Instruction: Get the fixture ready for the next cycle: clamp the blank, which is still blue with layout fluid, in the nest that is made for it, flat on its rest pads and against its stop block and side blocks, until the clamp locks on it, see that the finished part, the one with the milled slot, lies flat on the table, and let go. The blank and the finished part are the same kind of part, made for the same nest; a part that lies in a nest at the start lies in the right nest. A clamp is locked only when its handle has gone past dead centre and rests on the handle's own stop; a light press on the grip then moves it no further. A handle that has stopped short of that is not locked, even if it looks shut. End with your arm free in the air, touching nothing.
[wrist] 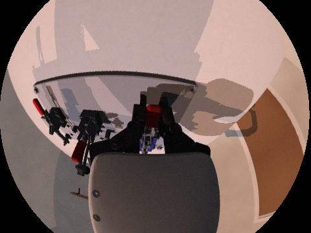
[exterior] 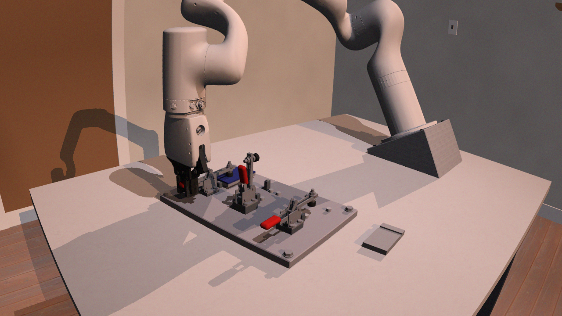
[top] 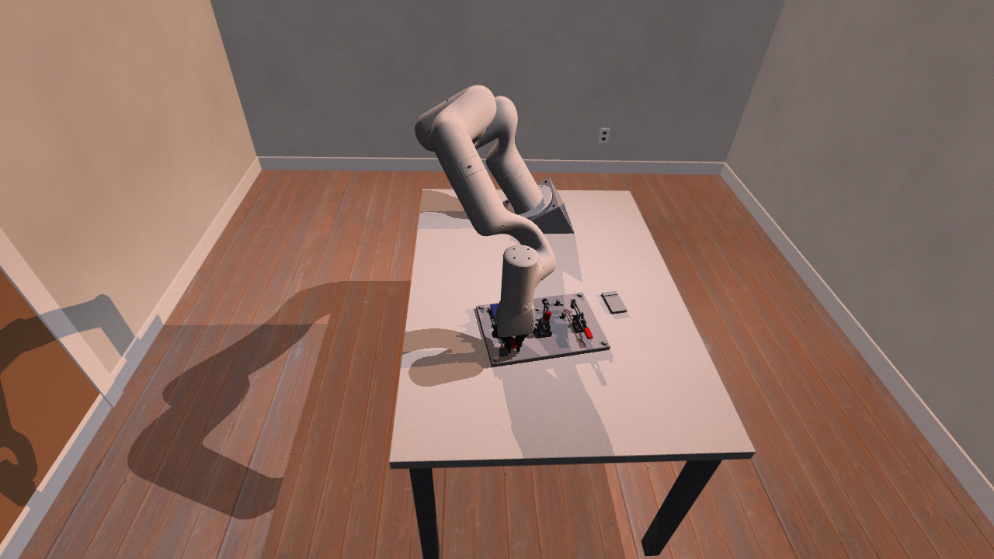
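My pincer [exterior: 187,188] is down low at the end of the grey plate [exterior: 314,239], fingers pinched on the red grip [wrist: 153,115] of the clamp there. In the wrist view that red grip sits squeezed between my two dark fingers, right at the plate's edge. The grip is close to the plate surface; whether the handle rests on its own stop I cannot tell.

Just behind my pincer, past the clamp's base [exterior: 208,186], the blue blank [exterior: 229,177] lies in its nest on the plate. It is a flat slab, deep blue on top, and the clamp's arm reaches over its near end. Only a sliver of blue [top: 494,307] peeks out beside my wrist from the top view. Whether it touches its stop and side blocks is hidden.

Next along the plate from my pincer stands a second clamp, its red handle [exterior: 243,174] upright. Further along, the third clamp has its red handle [exterior: 270,221] lying low, with no part in its nest.

Well away from my pincer, off the plate's far end, the finished part [exterior: 382,238] lies flat on the bench [exterior: 452,220], plain grey, with a slot cut along one end.
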Robot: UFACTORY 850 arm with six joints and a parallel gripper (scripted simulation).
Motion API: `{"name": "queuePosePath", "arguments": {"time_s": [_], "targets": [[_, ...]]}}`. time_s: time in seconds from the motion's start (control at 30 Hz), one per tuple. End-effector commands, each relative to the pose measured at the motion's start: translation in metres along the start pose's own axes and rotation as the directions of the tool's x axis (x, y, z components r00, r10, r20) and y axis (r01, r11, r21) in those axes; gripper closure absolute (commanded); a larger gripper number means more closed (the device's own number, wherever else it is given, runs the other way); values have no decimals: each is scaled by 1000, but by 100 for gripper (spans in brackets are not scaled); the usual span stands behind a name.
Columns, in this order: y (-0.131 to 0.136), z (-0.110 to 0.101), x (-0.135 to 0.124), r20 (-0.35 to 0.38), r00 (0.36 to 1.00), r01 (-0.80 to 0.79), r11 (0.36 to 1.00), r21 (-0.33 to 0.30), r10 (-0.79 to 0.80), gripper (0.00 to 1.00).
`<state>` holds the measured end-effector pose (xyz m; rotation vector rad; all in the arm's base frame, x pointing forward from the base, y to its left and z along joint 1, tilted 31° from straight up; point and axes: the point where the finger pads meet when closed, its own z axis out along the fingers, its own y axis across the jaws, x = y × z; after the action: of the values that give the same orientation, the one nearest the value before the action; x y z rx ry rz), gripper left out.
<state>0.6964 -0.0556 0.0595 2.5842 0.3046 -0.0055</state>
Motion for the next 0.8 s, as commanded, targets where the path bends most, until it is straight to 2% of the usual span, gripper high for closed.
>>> {"name": "queuePosePath", "arguments": {"time_s": [0.0, 0.77], "targets": [[0, 0, 0, 0, 1000, 0, 1000, 0, 0, 100], [0, 5, 2, 0, 1000, 0, 1000, 0, 0, 100]]}}
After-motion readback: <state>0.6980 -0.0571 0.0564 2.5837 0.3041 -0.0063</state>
